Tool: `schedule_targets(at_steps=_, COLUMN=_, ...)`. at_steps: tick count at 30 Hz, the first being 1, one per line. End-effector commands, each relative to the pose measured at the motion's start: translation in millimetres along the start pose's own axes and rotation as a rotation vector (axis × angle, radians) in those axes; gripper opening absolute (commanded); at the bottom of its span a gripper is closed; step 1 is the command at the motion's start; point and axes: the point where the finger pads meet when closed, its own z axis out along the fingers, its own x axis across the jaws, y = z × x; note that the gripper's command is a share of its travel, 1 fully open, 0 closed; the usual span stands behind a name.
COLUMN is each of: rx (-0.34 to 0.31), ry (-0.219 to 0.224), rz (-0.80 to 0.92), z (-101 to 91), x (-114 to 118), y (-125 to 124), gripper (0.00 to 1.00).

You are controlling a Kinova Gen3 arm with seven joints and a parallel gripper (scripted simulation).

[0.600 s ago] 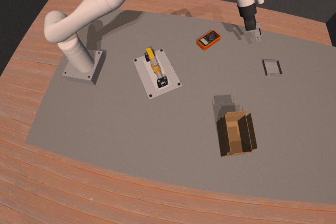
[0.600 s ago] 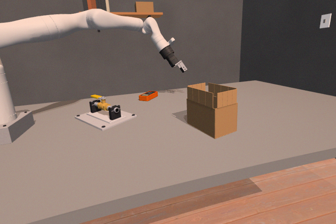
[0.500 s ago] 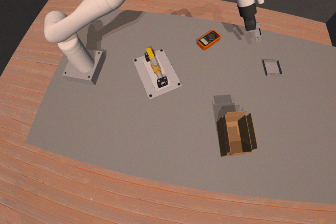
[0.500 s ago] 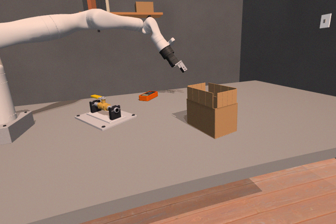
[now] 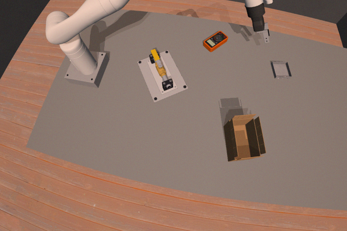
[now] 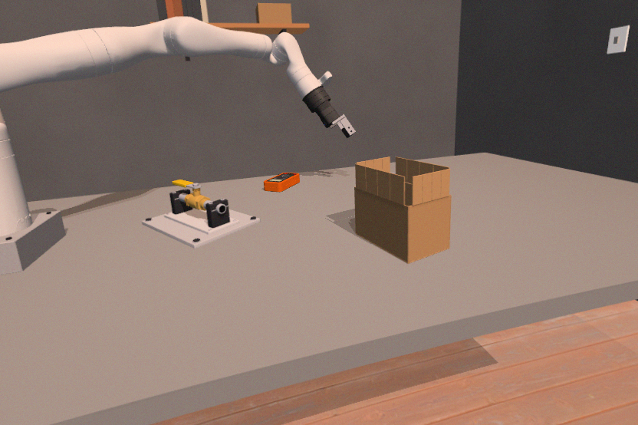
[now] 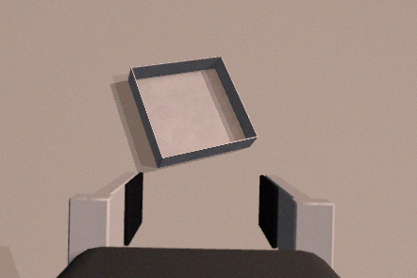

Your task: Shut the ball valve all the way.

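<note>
Jaws are spread wide with nothing between them, held in the air above the table [image 5: 115,132] near a tray [image 7: 147,115]; the valve [image 5: 159,68] is mounted well apart, near the arm's base.

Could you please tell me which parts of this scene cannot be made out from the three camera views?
- Small tray: in the exterior view the cardboard box blocks it.
- Ball valve: absent from the wrist view, which shows only the tray and the open, empty gripper.
- Multimeter: dial and screen too small to read in any view.
- Arm's base: cut by the exterior view's left edge.
- Box interior: hidden by its flaps in the exterior view.
</note>
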Motion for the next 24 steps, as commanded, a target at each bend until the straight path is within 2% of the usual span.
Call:
schedule_targets(at_steps=1, rx=0.003, ry=-0.001, rz=0.002, z=-1.8, x=0, y=-2, gripper=1.0)
schedule_targets(at_steps=16, rx=-0.022, ry=-0.028, rz=0.039, z=-6.0, x=3, y=4, gripper=1.0)
schedule_targets(at_steps=24, rx=-0.077, ry=-0.07, rz=0.095, z=-17.3, x=9, y=22, gripper=1.0)
